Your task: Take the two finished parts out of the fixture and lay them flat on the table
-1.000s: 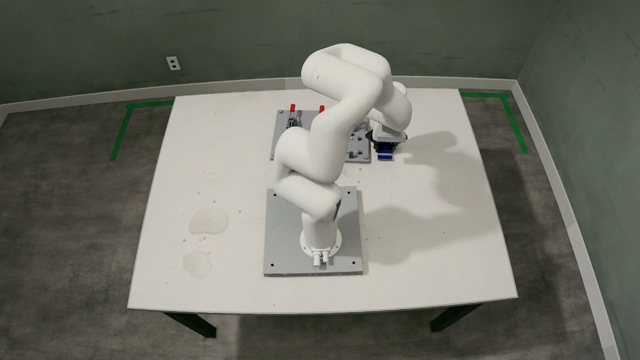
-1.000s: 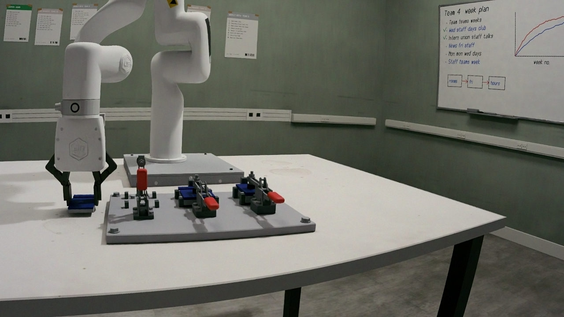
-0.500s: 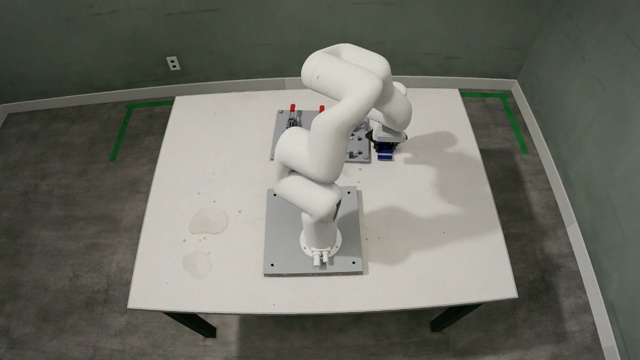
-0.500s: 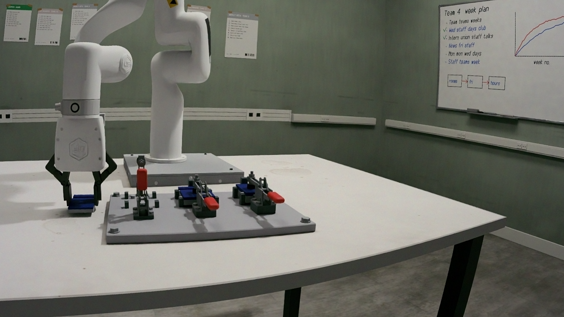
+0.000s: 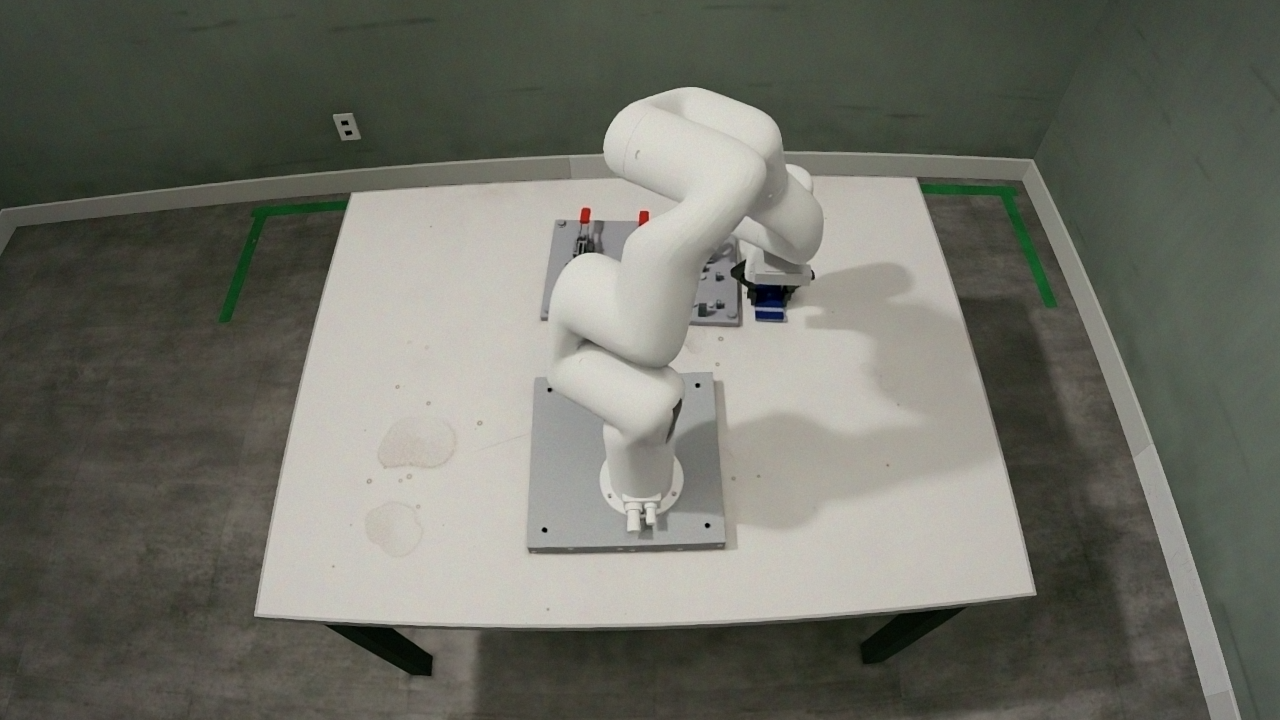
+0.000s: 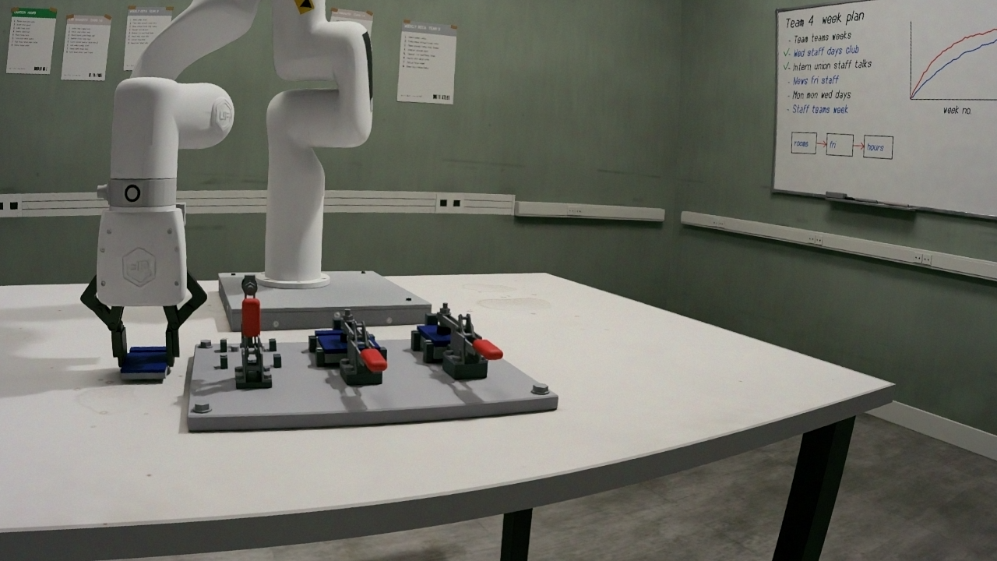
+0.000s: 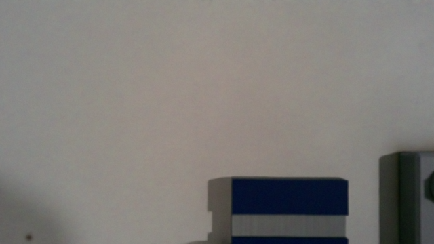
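My gripper is shut on a slotted part, blue with a bare metal slot. The part is level, beside the fixture plate, at or just above the table; I cannot tell whether it touches. The fingers are outside the wrist view. In the exterior view, the left station is empty and its clamp handle stands upright. A blue middle workpiece and a blue right workpiece sit under lowered clamps. The clamps partly hide their tops, so slots are unclear there.
The lowered clamps have red handles, the middle one and the right one, pointing away from the robot. Bolt heads stand at the plate's corners. The robot's base plate is behind the fixture in the exterior view.
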`<act>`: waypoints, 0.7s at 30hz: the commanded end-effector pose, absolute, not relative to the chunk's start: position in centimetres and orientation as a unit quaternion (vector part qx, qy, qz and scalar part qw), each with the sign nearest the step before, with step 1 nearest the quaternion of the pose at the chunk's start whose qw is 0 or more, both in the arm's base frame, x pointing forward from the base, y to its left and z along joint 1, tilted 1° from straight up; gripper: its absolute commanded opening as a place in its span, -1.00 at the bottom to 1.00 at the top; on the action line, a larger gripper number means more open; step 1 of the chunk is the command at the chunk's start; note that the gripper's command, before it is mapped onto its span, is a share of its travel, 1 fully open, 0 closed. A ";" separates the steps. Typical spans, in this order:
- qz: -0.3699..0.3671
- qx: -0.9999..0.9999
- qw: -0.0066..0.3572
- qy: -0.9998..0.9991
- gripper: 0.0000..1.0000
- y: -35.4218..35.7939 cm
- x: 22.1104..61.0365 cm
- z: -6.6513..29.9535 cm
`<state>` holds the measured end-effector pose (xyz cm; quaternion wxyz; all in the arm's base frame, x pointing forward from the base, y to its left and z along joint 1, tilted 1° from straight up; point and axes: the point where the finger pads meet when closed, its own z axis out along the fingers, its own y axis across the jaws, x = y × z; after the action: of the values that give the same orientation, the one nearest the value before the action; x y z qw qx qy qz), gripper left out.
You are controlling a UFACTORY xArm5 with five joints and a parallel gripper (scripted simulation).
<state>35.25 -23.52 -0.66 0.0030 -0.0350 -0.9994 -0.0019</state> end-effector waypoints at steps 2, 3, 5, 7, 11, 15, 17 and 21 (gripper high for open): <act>-0.001 -0.035 0.001 -0.999 -1.00 -23.6 35.4 -0.7; -0.001 -0.035 0.001 -0.999 -1.00 -23.6 35.4 -0.7; -0.001 -0.035 0.001 -0.999 -1.00 -23.6 35.4 -0.8; -0.001 -0.035 0.001 -0.999 -1.00 -23.6 35.4 -0.8; -0.001 -0.035 0.001 -0.999 -1.00 -23.6 35.4 -0.9; -0.001 -0.035 0.001 -0.999 -1.00 -23.6 35.4 -1.0; -0.001 -0.035 0.001 -0.999 -1.00 -23.6 35.4 -1.0; -0.001 -0.035 0.001 -0.999 -1.00 -23.6 35.4 -1.0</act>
<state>35.26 -23.52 -1.10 0.0030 -0.0350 -0.9994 -0.0018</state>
